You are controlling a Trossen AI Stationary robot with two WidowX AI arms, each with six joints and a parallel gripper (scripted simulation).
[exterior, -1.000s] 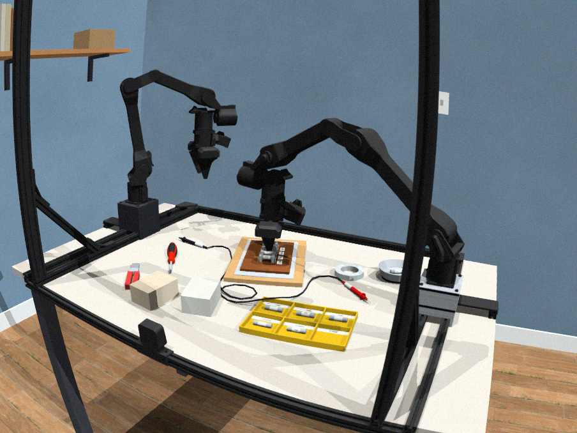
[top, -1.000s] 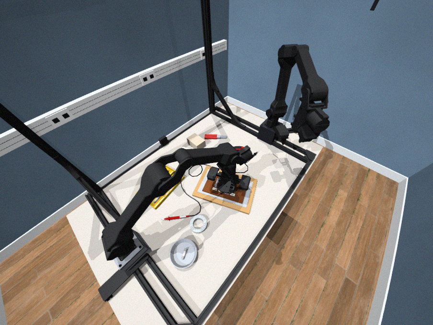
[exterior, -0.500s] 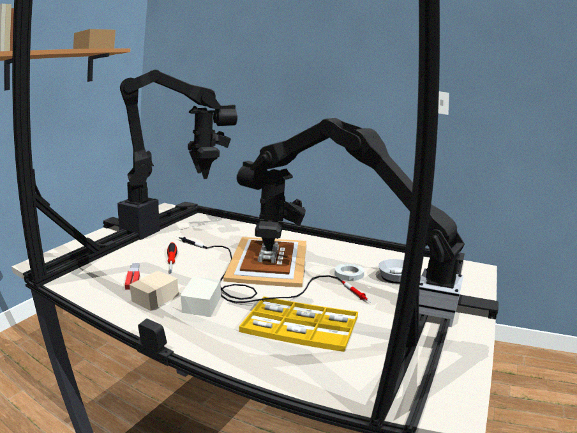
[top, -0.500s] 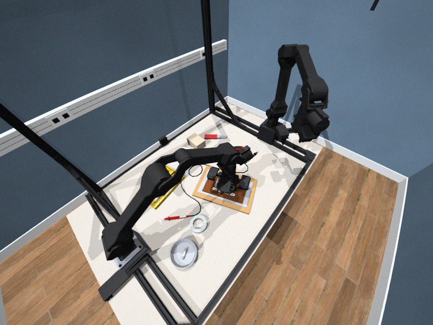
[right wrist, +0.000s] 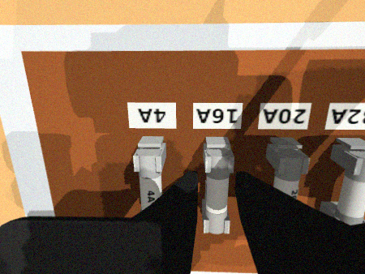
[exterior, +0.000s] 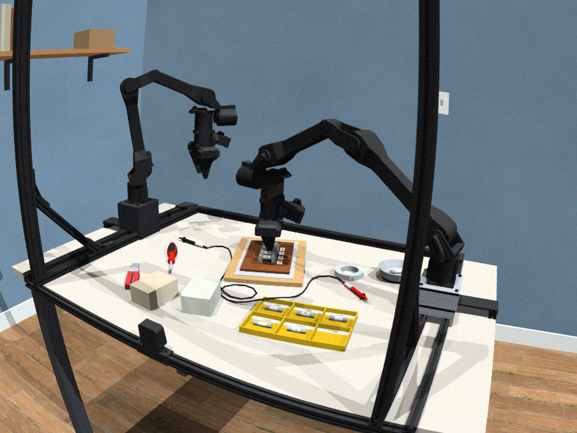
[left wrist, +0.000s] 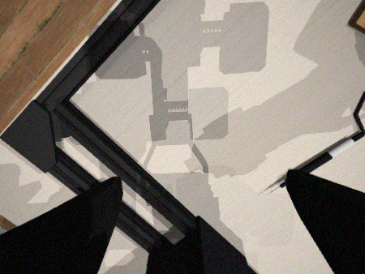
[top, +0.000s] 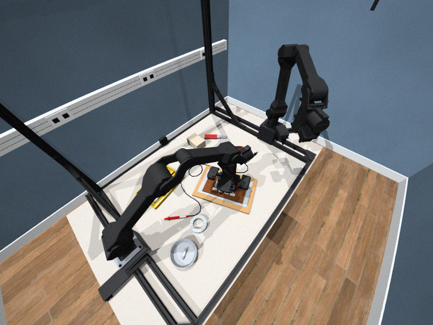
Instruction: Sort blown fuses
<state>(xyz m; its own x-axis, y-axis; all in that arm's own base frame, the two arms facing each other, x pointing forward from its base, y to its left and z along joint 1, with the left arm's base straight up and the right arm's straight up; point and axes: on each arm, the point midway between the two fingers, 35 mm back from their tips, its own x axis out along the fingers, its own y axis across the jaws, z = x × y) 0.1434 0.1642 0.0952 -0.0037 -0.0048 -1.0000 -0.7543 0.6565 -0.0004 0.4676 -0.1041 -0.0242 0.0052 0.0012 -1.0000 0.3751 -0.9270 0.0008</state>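
My right gripper point(right wrist: 216, 180) point(exterior: 269, 249) is slightly open, its fingers on either side of the seated 16A-position fuse point(right wrist: 216, 196), with gaps visible. Beside it a 4A fuse point(right wrist: 150, 188) and a 20A-position fuse point(right wrist: 286, 186) sit in clips; another fuse point(right wrist: 350, 199) sits under a cut-off label. The scrap dish point(top: 173, 254) point(exterior: 389, 276) holds one fuse point(top: 185, 253). The yellow tray point(exterior: 291, 341) has fuses in several compartments; its front-right one is empty. A red probe point(top: 176, 217) point(exterior: 356, 291) and a black probe point(exterior: 193, 243) point(left wrist: 314, 164) lie on the table. My left gripper point(left wrist: 203, 181) is open, high above the table.
The clip board point(top: 197, 192) point(exterior: 233, 274) lies mid-table. A tape ring point(top: 193, 224) point(exterior: 339, 273) lies between board and dish. A tan block point(exterior: 151, 292), a pale block point(exterior: 200, 298), red pliers point(exterior: 131, 278) and a screwdriver point(exterior: 172, 251) lie around. Probe cable loops beside the board.
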